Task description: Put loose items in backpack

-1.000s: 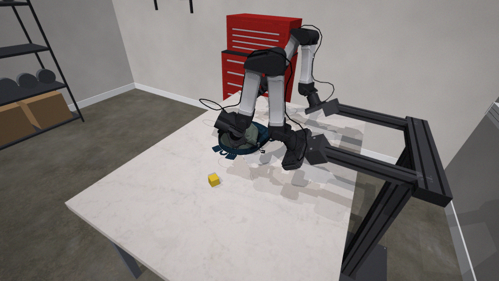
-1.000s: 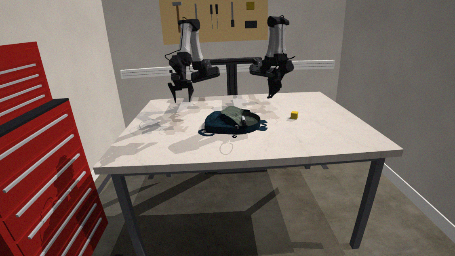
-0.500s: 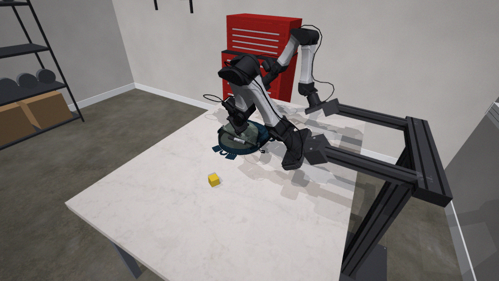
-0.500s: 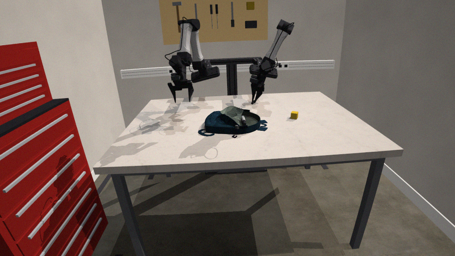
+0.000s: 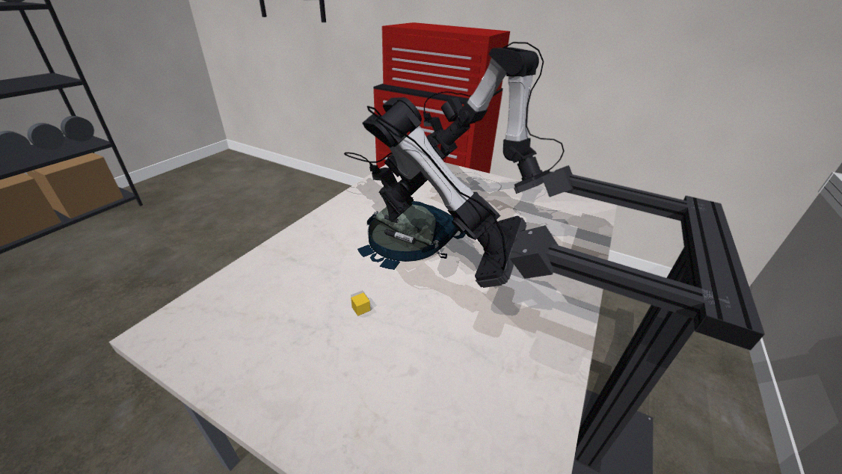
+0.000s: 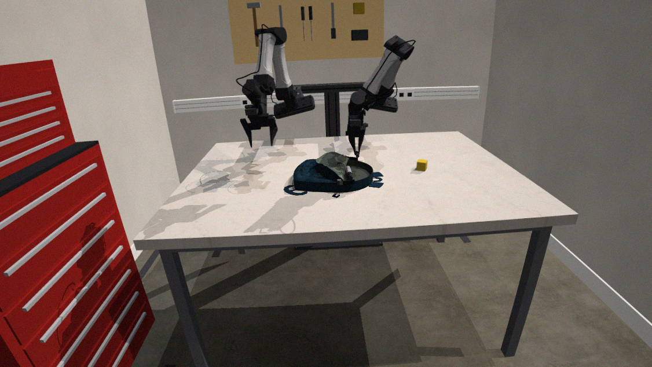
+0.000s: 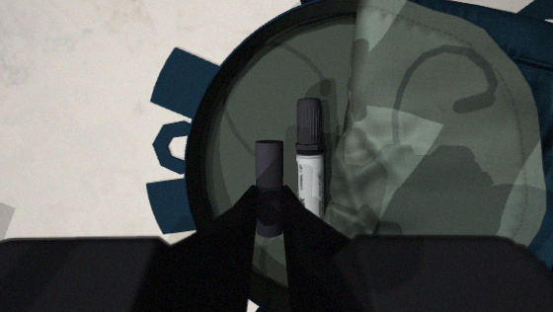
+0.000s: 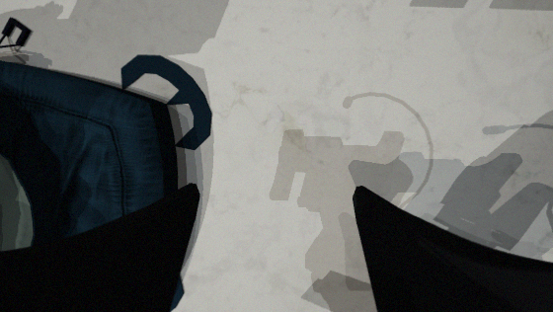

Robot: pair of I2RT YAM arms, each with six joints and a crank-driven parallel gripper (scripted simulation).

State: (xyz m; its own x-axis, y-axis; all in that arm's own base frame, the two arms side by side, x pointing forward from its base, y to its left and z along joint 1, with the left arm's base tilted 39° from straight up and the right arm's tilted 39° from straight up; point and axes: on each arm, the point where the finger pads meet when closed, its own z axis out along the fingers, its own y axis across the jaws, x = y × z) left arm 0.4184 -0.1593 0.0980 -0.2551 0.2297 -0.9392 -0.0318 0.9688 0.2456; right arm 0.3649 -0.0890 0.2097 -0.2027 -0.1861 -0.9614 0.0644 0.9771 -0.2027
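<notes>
the backpack [image 5: 446,223] [image 6: 310,175] [image 7: 197,128] [image 8: 140,148] is dark blue, the cube [image 5: 360,303] [image 6: 421,165] yellow.
</notes>
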